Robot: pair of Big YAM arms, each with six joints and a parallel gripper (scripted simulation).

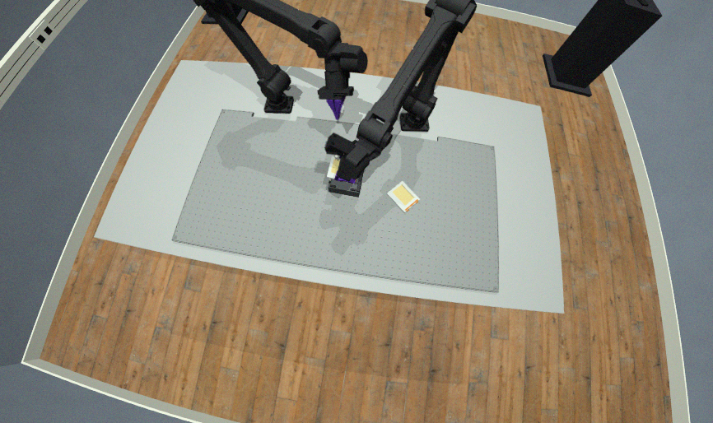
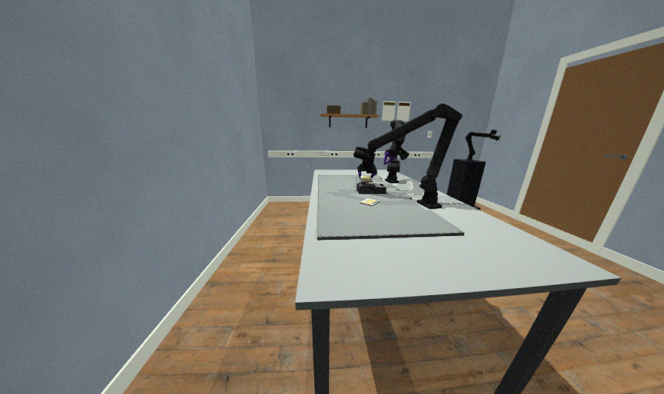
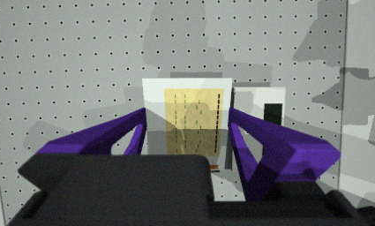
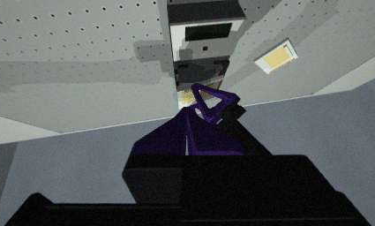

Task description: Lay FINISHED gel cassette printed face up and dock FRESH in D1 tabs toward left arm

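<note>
Left tool (image 1: 345, 178) (image 2: 366, 175) (image 3: 187, 110) (image 4: 193, 96) grips what looks like FINISHED (image 1: 333, 167) (image 2: 366, 178) (image 3: 193, 119) (image 4: 186, 97), held off D1 (image 1: 343, 187) (image 2: 371, 188) (image 3: 251, 100) (image 4: 205, 53) toward 11 o'clock — next, lay it flat, print up. Right tool (image 1: 337, 118) (image 2: 387, 157) (image 4: 186, 109) is closed (holding nothing). FRESH (image 1: 403, 196) (image 2: 369, 201) (image 4: 276, 57) waits at D1's 3 o'clock.

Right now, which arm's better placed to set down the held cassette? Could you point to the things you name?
Left, I'd say: its tool (image 1: 344, 178) (image 2: 366, 175) (image 3: 187, 110) (image 4: 193, 97) already grips the cassette (image 1: 333, 167) (image 2: 366, 178) (image 3: 194, 110) (image 4: 188, 97); the right tool (image 1: 337, 119) (image 2: 387, 158) (image 4: 186, 112) is shut, holding nothing.

One cassette (image 1: 401, 194) (image 2: 369, 201) (image 4: 278, 58) lies on the perforated deck (image 1: 433, 241) (image 2: 364, 222) (image 3: 53, 44) (image 4: 97, 31); dock (image 1: 343, 188) (image 2: 371, 189) (image 3: 269, 94) (image 4: 203, 50) nearby.
</note>
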